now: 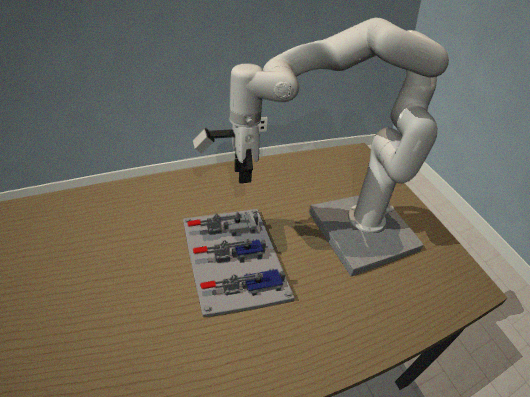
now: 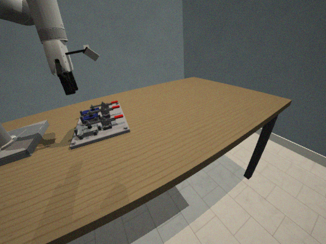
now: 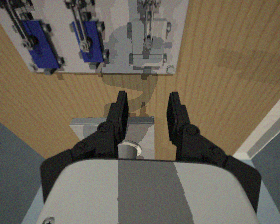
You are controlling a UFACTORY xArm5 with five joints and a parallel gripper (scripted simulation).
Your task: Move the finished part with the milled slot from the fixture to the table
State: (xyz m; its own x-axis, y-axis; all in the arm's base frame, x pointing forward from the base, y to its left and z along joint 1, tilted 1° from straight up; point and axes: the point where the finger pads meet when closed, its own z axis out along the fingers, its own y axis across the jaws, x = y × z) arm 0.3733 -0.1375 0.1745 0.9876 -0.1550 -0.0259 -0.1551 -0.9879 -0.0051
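Note:
My gripper (image 1: 245,177) (image 2: 71,91) (image 3: 147,102) is partly open and empty, high above the table, short of the fixture plate's robot-side edge. The fixture plate (image 1: 245,305) (image 3: 114,9) bears three nests. The grey finished part (image 1: 241,226) (image 2: 88,131) (image 3: 159,40) lies in the end nest; its slot is too small to make out clearly. The blue middle blank (image 1: 243,251) (image 3: 93,51) and the blue far-end blank (image 1: 270,279) (image 3: 48,56) lie in the other nests. A clamp arm reaches over each part; the red handles (image 1: 194,223) (image 1: 200,250) (image 1: 208,284) point away from the robot. Locking and pad contact cannot be judged.
The robot's grey base slab (image 1: 345,260) (image 2: 38,134) stands on the table (image 1: 100,323) (image 2: 184,122), beyond a strip of wood from the plate. The wrist camera (image 1: 202,140) (image 2: 91,53) juts out from the gripper's side. Bolt heads stand at the plate's corners.

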